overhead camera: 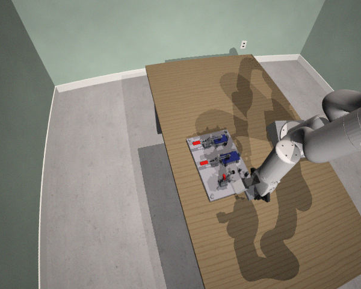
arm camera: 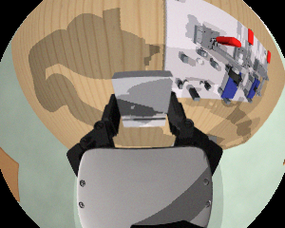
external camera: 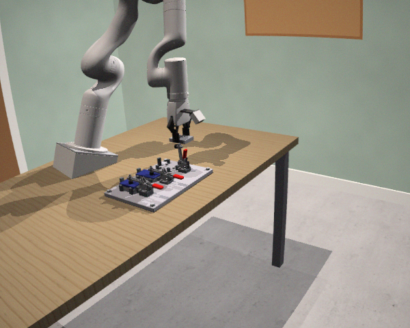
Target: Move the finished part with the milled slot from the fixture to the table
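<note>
My gripper (overhead camera: 254, 183) (external camera: 181, 137) (arm camera: 143, 101) pinches slotted part (external camera: 182, 139) (arm camera: 142, 95), lifted out of fixture (overhead camera: 202, 174) (external camera: 187, 187) (arm camera: 178, 28). Next: carry beyond plate edge, lower flat onto table (overhead camera: 212, 236) (external camera: 74, 243) (arm camera: 133, 28).

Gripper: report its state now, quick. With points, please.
Gripper (overhead camera: 253, 183) (external camera: 181, 138) (arm camera: 143, 101): closed on the finished part (external camera: 184, 139) (arm camera: 142, 97), one jaw at each side, held above the table (overhead camera: 205, 242) (external camera: 254, 141) (arm camera: 85, 62).

Two blue blanks (overhead camera: 232, 157) (external camera: 148, 173) (arm camera: 230, 87), three red handles (overhead camera: 203, 162) (external camera: 157, 186) (arm camera: 228, 41)

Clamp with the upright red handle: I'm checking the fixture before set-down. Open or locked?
Open: its red handle and arm stand raised, over a nest holding no part.
</note>
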{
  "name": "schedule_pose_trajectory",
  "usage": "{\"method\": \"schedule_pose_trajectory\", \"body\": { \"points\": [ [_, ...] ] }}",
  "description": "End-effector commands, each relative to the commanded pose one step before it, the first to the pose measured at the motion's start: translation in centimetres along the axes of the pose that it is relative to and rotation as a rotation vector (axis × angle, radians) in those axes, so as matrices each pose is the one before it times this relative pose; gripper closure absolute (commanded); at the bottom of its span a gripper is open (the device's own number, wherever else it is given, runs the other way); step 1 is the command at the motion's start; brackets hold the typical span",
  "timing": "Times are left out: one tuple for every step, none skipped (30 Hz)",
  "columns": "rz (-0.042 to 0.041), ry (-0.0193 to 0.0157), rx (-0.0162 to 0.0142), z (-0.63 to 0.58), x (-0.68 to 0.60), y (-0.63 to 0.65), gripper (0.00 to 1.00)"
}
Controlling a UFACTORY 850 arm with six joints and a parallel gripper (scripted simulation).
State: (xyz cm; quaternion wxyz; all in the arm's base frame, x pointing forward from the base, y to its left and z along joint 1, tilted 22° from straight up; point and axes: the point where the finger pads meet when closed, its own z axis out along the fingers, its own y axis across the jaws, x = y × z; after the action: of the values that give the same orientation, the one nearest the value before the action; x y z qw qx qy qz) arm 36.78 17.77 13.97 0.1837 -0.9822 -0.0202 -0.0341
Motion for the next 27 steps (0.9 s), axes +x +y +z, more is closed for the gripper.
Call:
{"method": "schedule_pose_trajectory", "body": {
  "points": [
    [-0.00002, 0.00031, -0.00064, -0.036, 0.070, -0.715, 1.00],
    [0.00000, 0.00000, 0.00000, 0.000, 0.000, -0.128, 1.00],
    [0.00000, 0.00000, 0.00000, 0.000, 0.000, -0.119, 1.00],
    [0.00000, 0.00000, 0.00000, 0.000, 0.000, 0.000, 1.00],
    [0.00000, 0.00000, 0.00000, 0.000, 0.000, 0.000, 1.00],
    [0.00000, 0.00000, 0.00000, 0.000, 0.001, -0.111, 1.00],
    [0.00000, 0.00000, 0.00000, 0.000, 0.000, -0.103, 1.00],
    [0.00000, 0.00000, 0.00000, 0.000, 0.000, -0.096, 1.00],
    [0.00000, 0.00000, 0.00000, 0.000, 0.000, -0.088, 1.00],
    [0.00000, 0.00000, 0.00000, 0.000, 0.000, -0.080, 1.00],
    [0.00000, 0.00000, 0.00000, 0.000, 0.000, -0.072, 1.00],
    [0.00000, 0.00000, 0.00000, 0.000, 0.000, -0.065, 1.00],
    [0.00000, 0.00000, 0.00000, 0.000, 0.000, -0.058, 1.00],
    [0.00000, 0.00000, 0.00000, 0.000, 0.000, -0.051, 1.00],
    [0.00000, 0.00000, 0.00000, 0.000, 0.000, -0.044, 1.00],
    [0.00000, 0.00000, 0.00000, 0.000, 0.000, -0.038, 1.00],
    [0.00000, 0.00000, 0.00000, 0.000, 0.000, -0.032, 1.00],
    [0.00000, 0.00000, 0.00000, 0.000, 0.000, -0.026, 1.00],
    [0.00000, 0.00000, 0.00000, 0.000, 0.000, -0.021, 1.00],
    [0.00000, 0.00000, 0.00000, 0.000, 0.000, -0.016, 1.00],
    [0.00000, 0.00000, 0.00000, 0.000, 0.000, 0.000, 1.00],
    [0.00000, 0.00000, 0.00000, 0.000, 0.000, 0.000, 1.00],
    [0.00000, 0.00000, 0.00000, 0.000, 0.000, -0.012, 1.00],
    [0.00000, 0.00000, 0.00000, 0.000, 0.000, -0.008, 1.00],
    [0.00000, 0.00000, 0.00000, 0.000, 0.000, -0.005, 1.00],
    [0.00000, 0.00000, 0.00000, 0.000, 0.000, -0.003, 1.00],
    [0.00000, 0.00000, 0.00000, 0.000, 0.000, -0.001, 1.00]
  ]
}}
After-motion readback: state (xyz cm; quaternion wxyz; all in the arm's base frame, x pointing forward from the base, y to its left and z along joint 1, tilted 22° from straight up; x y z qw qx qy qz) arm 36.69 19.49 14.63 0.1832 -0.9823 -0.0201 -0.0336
